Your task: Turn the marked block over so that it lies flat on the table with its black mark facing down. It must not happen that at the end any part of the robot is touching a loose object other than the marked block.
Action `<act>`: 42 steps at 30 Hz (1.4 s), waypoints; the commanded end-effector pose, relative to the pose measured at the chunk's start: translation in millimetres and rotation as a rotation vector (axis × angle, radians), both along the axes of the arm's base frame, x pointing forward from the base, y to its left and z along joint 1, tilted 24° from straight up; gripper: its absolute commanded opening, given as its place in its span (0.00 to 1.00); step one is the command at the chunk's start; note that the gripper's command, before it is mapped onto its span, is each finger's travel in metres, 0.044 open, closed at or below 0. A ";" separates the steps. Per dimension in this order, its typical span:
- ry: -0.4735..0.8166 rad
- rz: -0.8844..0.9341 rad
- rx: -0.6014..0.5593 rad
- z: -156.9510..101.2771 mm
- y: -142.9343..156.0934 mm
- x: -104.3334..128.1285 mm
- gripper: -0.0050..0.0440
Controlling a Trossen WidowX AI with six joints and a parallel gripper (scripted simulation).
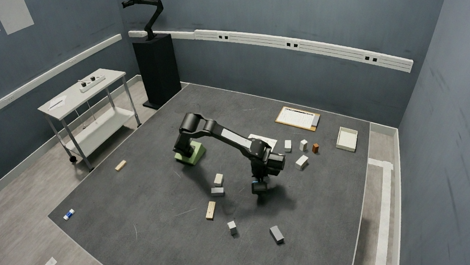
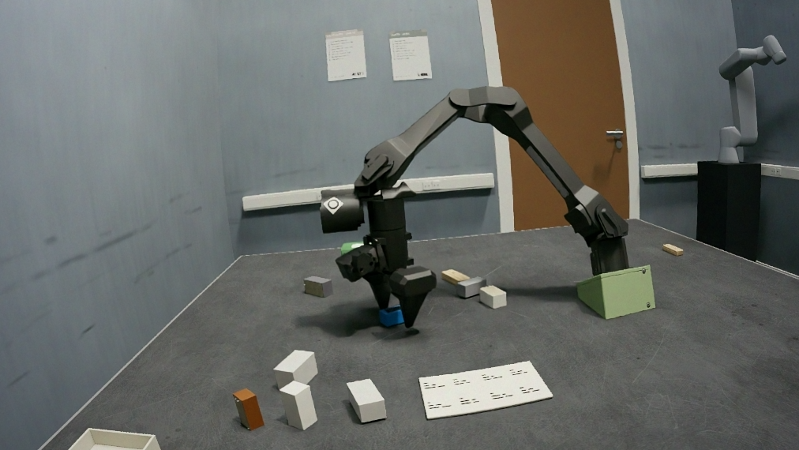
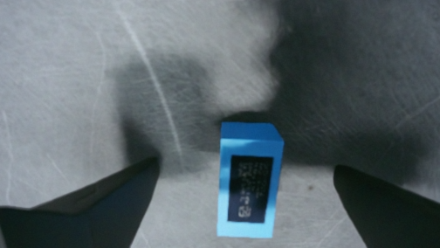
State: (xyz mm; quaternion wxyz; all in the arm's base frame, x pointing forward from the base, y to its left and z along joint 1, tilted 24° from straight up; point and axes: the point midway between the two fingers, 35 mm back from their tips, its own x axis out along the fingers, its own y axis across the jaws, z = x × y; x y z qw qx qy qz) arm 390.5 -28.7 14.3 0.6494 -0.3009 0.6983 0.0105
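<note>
The marked block (image 3: 225, 183) (image 2: 391, 317) is blue and lies flat on the grey table (image 2: 615, 363), with its black mark (image 3: 250, 188) facing up. In the top view only a sliver of the marked block (image 1: 253, 181) shows under the wrist. My gripper (image 3: 245, 168) (image 2: 396, 316) (image 1: 259, 189) is open and points straight down. It is lowered so that one finger stands on each long side of the block, with clear gaps between. Nothing is between the fingers but the block lying on the table.
A white block (image 1: 218, 179) (image 2: 492, 296), a grey block (image 1: 217, 191) (image 2: 469, 286) and a wooden block (image 1: 210, 209) (image 2: 454, 275) lie nearby. Three white blocks (image 2: 365, 399) and a brown one (image 2: 248, 408) lie by a printed sheet (image 2: 484, 388). The green arm base (image 2: 615, 290) stands further off.
</note>
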 end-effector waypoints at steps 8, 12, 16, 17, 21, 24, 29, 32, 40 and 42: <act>-0.001 0.000 -0.002 -1.4 -1.6 0.2 1.00; 0.000 0.000 -0.002 -1.4 -1.6 0.2 1.00; 0.000 0.000 -0.002 -1.4 -1.6 0.2 1.00; 0.000 0.000 -0.002 -1.4 -1.6 0.2 1.00; 0.000 0.000 -0.002 -1.4 -1.6 0.2 1.00; 0.000 0.000 -0.002 -1.4 -1.6 0.2 1.00; 0.000 0.000 -0.002 -1.4 -1.6 0.2 1.00; 0.000 0.000 -0.002 -1.4 -1.6 0.2 1.00; 0.000 0.000 -0.002 -1.4 -1.6 0.2 1.00; 0.000 0.000 -0.002 -1.4 -1.6 0.2 0.00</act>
